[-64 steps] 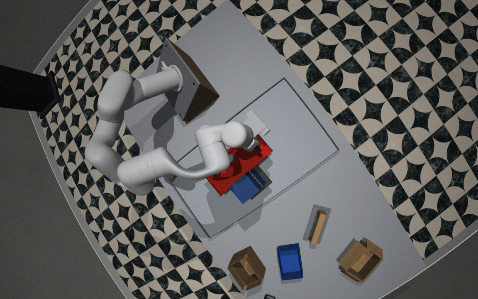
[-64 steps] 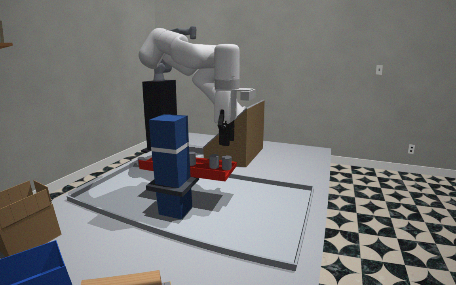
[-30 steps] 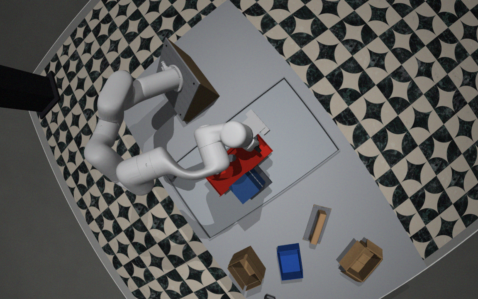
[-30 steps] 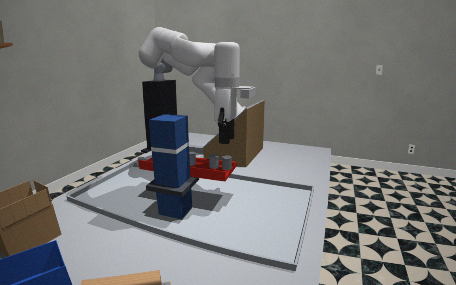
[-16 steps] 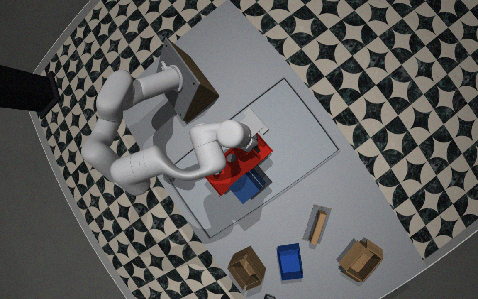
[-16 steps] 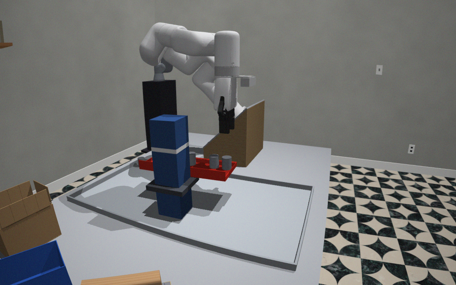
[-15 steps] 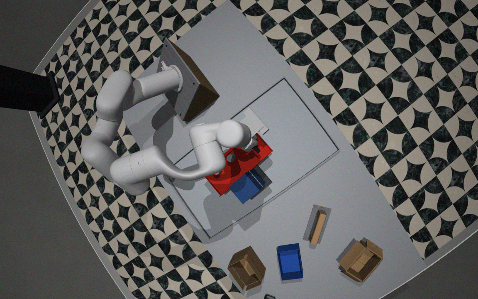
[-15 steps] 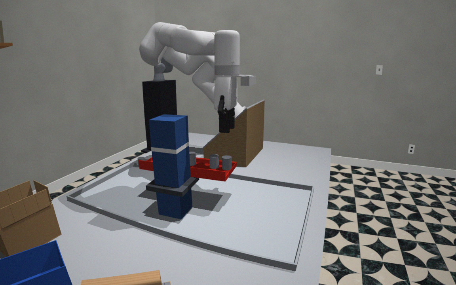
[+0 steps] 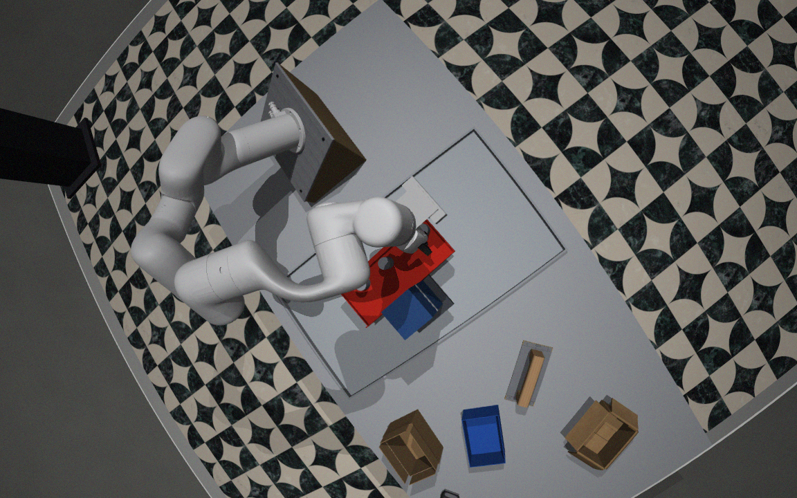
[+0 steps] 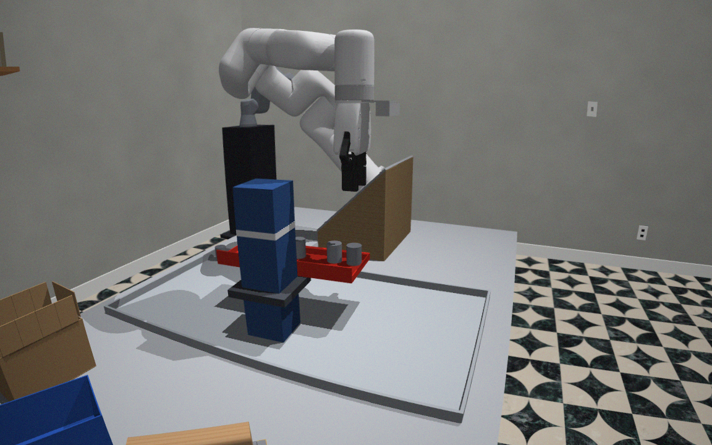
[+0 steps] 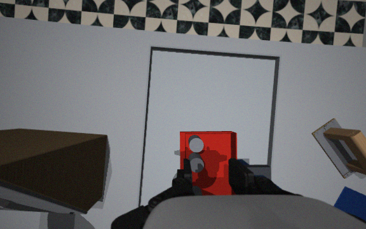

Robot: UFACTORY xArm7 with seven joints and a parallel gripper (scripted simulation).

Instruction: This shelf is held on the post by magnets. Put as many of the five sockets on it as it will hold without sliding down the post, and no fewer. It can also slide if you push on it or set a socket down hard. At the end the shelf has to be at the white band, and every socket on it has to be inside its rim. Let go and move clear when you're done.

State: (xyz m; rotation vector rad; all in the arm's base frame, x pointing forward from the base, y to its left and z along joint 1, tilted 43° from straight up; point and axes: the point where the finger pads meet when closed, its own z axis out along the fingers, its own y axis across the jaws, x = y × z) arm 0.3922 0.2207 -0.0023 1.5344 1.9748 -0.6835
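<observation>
Shelf [image 9: 369,306] [image 10: 325,270] [image 11: 221,140], where?

Below the band [image 10: 256,234] on the post [image 9: 410,312] [image 10: 261,265], between the table's [image 9: 358,37] [image 10: 486,238] [image 11: 43,63] long edges.

Jaws?

Released, partly spread, holding nothing; the gripper [image 9: 426,247] [image 10: 354,180] [image 11: 208,170] hangs above.

Next?

I'd take the end socket [image 10: 353,254] [image 11: 196,145] straight up, never pressing down, then ease the shelf up.

Room?

Tight between sockets and rim; open toward the table's far long edge, away from the post.

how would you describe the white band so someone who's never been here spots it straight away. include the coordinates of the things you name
On the pale table stands a tall square blue post [image 9: 405,312] [image 10: 264,265], a black collar [image 10: 259,295] around its lower part. Look above the long red shelf [image 9: 376,303] [image 10: 325,269] [image 11: 218,140]: the white band [image 10: 256,235] is the thin pale stripe across the blue, the post's only white marking in view.
</observation>
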